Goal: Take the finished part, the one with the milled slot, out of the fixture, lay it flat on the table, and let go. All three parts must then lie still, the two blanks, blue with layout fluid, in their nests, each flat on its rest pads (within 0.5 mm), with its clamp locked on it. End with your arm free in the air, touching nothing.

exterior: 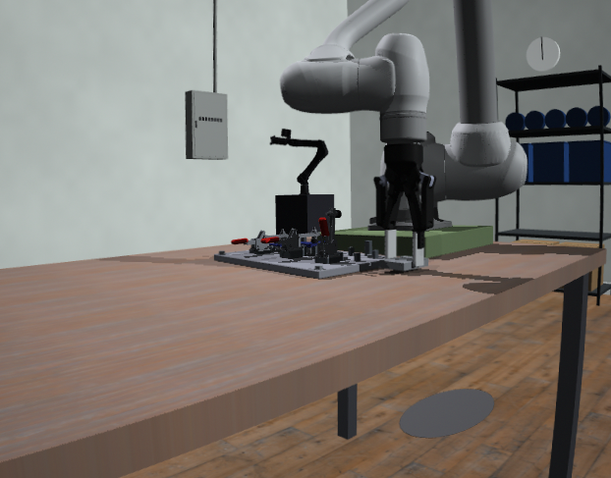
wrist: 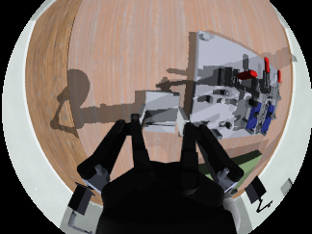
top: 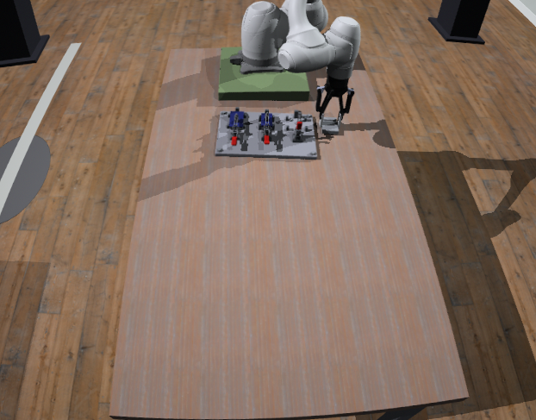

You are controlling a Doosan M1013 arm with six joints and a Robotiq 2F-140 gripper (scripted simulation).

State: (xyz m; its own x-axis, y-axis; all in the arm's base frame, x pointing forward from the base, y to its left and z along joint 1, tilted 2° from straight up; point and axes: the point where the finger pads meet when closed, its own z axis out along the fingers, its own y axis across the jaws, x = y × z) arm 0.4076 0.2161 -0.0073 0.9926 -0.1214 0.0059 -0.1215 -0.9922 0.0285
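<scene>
My gripper (top: 330,122) (exterior: 405,256) (wrist: 161,112) is shut on the finished part (top: 330,127) (exterior: 404,264) (wrist: 161,108), a pale grey block. The block is held flat at the table top, just right of the grey fixture plate (top: 268,152) (exterior: 305,268) (wrist: 210,51). I cannot tell whether it touches the table. Two blue blanks (top: 236,120) (top: 266,120) (wrist: 253,117) (wrist: 268,112) sit in the left and middle nests, their red clamp handles (top: 233,140) (top: 266,138) lying down. The right nest is empty and its red handle (top: 299,124) (exterior: 323,225) stands up.
The arm's green base pad (top: 263,81) (exterior: 455,239) lies right behind the fixture. The table's right edge (top: 384,121) is near the gripper. A black box with a small arm (exterior: 305,209) and a shelf (exterior: 558,180) stand beyond the table.
</scene>
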